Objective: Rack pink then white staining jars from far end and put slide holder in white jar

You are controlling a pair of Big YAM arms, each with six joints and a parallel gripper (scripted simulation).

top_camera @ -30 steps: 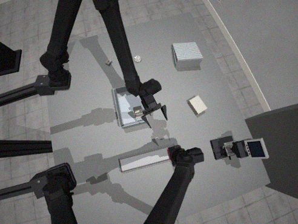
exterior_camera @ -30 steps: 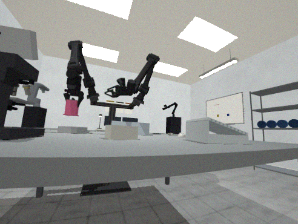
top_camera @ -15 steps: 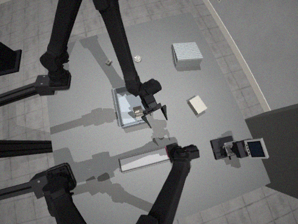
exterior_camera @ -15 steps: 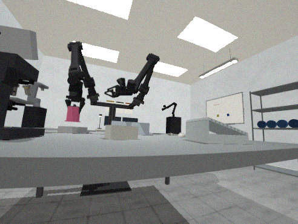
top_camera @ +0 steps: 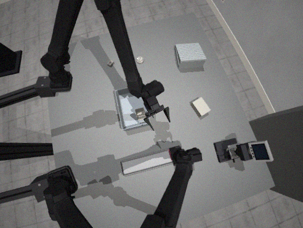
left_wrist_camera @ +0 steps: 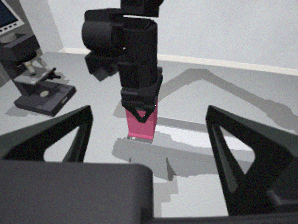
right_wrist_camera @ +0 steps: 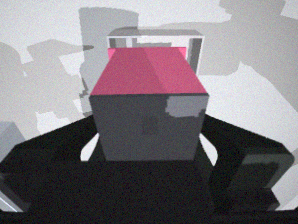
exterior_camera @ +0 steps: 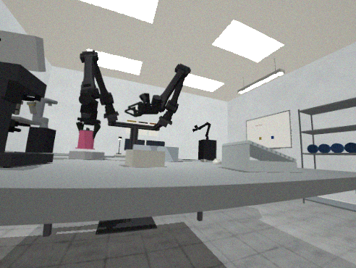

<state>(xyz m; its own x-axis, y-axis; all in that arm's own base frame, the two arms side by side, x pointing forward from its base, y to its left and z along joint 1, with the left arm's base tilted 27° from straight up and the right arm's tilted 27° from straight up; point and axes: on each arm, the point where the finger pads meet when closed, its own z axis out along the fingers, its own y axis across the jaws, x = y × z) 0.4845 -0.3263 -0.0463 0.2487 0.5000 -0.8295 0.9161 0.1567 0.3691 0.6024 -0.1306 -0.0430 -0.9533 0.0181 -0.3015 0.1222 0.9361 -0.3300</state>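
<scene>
The pink jar [exterior_camera: 86, 139] [left_wrist_camera: 141, 128] [right_wrist_camera: 150, 70] is upright at the far end of the long jar rack [top_camera: 122, 168] [exterior_camera: 74, 155] [right_wrist_camera: 155, 33]. My right gripper [exterior_camera: 87, 133] is shut on it; its base looks level with the rack's top, and whether it touches the floor inside is hidden. My left gripper [top_camera: 161, 126] is open and empty, above and beside the tote [top_camera: 119, 111] [exterior_camera: 172, 154]. A pale, square-topped item [top_camera: 140, 114] is inside the tote, partly behind my left gripper. I cannot tell whether it is the white jar, the slide holder or both.
A cream box [top_camera: 201, 106] [exterior_camera: 145, 158] lies beyond the tote. A ribbed pale block [top_camera: 190, 52] [exterior_camera: 236, 156] stands at the far corner. A microscope [top_camera: 243, 151] [left_wrist_camera: 35, 75] stands past the rack's far end. A small round item [top_camera: 140, 60] and a small grey piece [top_camera: 110, 63] lie behind the left arm.
</scene>
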